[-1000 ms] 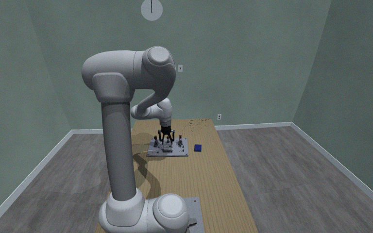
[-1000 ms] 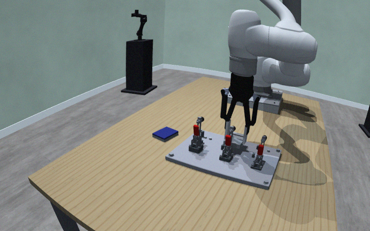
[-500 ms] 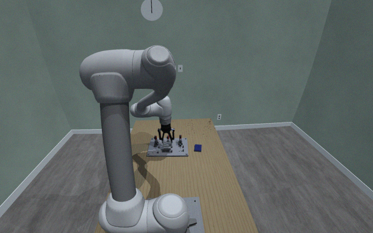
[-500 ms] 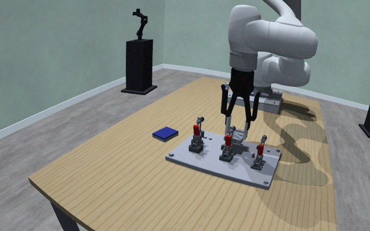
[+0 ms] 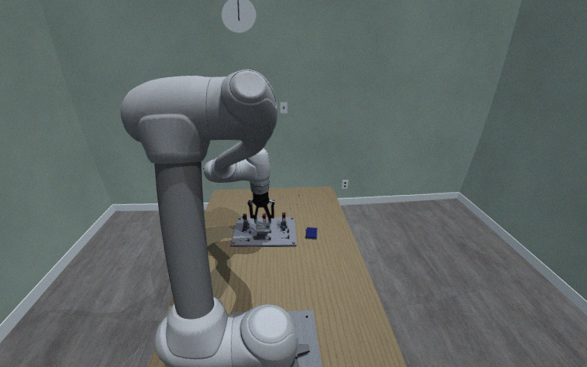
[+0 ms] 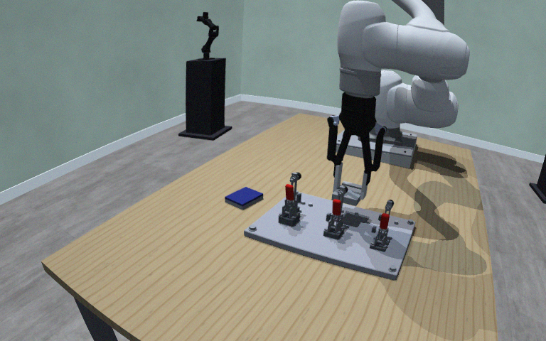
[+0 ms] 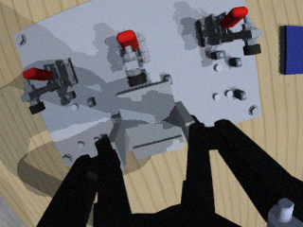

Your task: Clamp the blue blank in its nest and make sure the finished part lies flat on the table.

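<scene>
While clamped, slotted gray metal [image 5: 261, 229] [image 6: 347, 195] [image 7: 156, 137]

The hand [image 5: 262, 219] [image 6: 350, 187] [image 7: 151, 120] has risen above the fixture plate [image 5: 281, 241] [image 6: 298, 241] [image 7: 201, 106], and the finished part [image 5: 261, 229] [image 6: 347, 197] [image 7: 158, 134] between its fingers has come up with it. A second ago the part sat lower, down behind the middle clamp [image 5: 264, 217] [image 6: 335, 219] [image 7: 130, 57]; now more of it shows above the plate in the exterior view. The arm's wrist [image 5: 259, 173] [image 6: 359, 80] has moved upward too.
</scene>
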